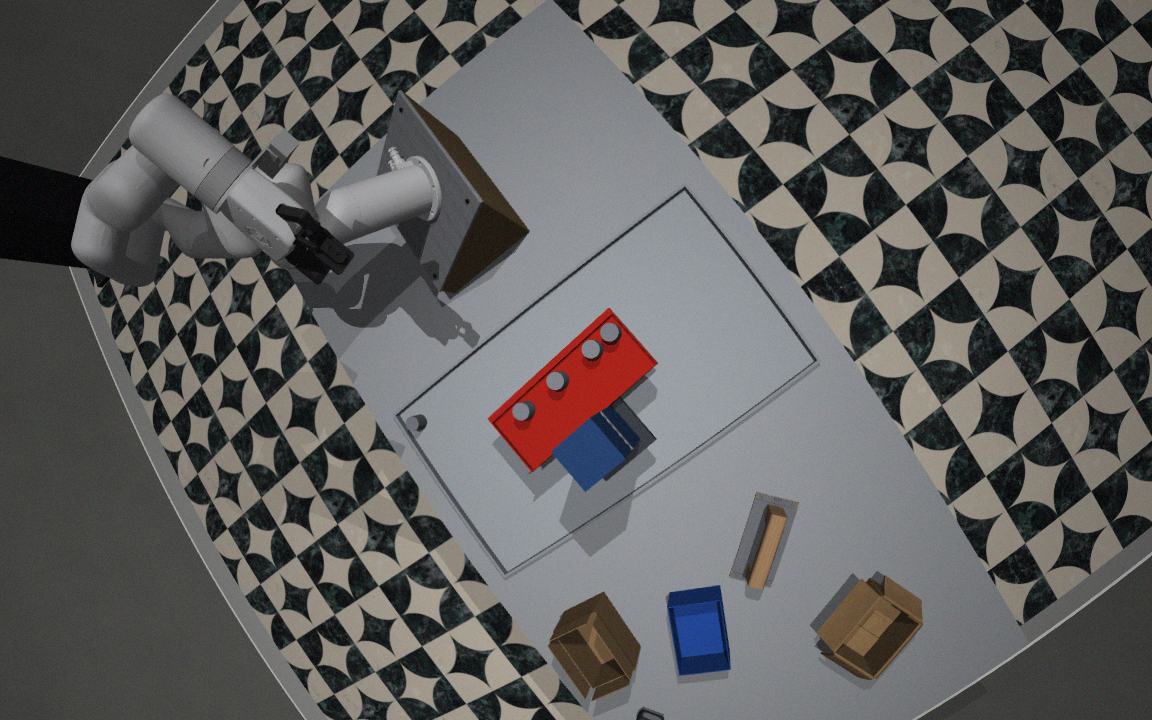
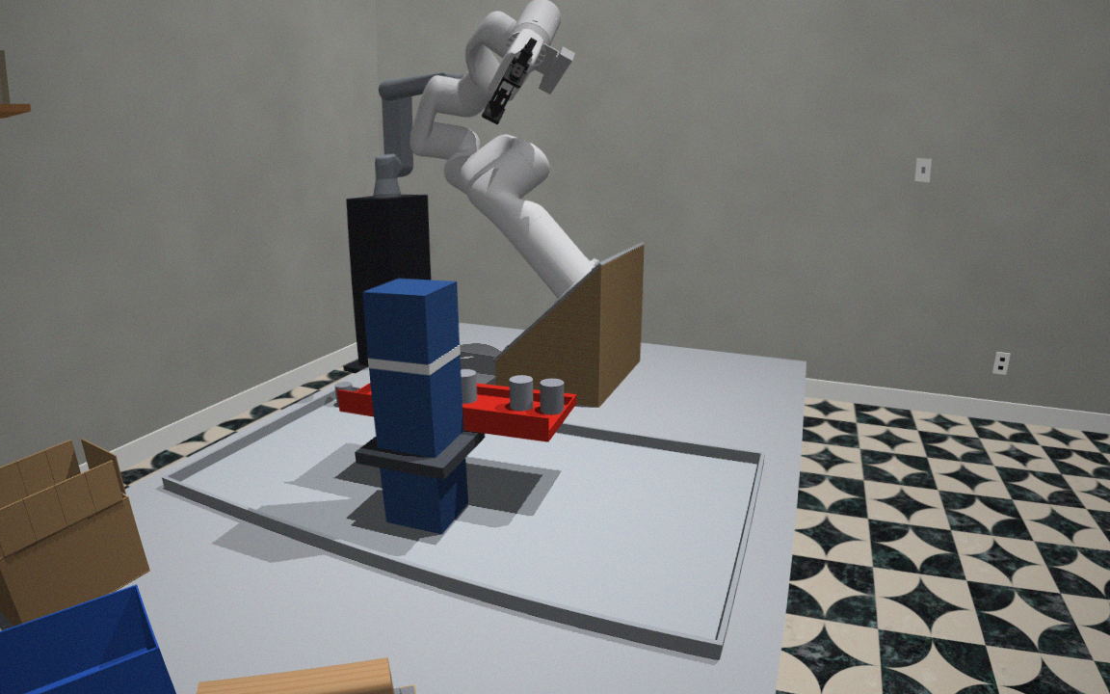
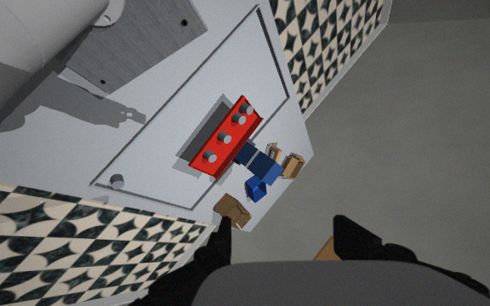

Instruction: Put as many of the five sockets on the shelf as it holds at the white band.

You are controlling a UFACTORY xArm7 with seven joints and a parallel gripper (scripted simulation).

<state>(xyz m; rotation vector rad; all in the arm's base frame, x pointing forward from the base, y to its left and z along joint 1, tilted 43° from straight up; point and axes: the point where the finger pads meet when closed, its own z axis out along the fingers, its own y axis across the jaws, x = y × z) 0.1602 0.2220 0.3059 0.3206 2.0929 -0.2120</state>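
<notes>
The red shelf [image 1: 598,380] [image 2: 515,423] [image 3: 240,135] is on the far side of the blue post [image 1: 589,456] [image 2: 412,323] [image 3: 263,166]. It sits below the white band [image 2: 399,366] [image 3: 252,158], with blue post showing between them. Several grey sockets stand upright inside its rim, two close together at one end [image 1: 610,332] [image 2: 551,396] [image 3: 246,109] and two more spaced toward the other. One more grey socket [image 1: 416,422] [image 3: 116,181] stands on the table in a corner of the outlined area. My gripper [image 1: 327,265] [image 2: 494,114] [image 3: 282,233] is open and empty, high up and away from shelf and sockets.
A dark collar [image 2: 404,462] rings the post below the shelf. A low grey border [image 1: 572,533] [image 2: 541,603] surrounds the area. Beyond the post are a blue bin [image 1: 699,631], two cardboard boxes and a wooden block [image 1: 768,546]. The wedge-shaped arm base [image 2: 620,328] stands behind.
</notes>
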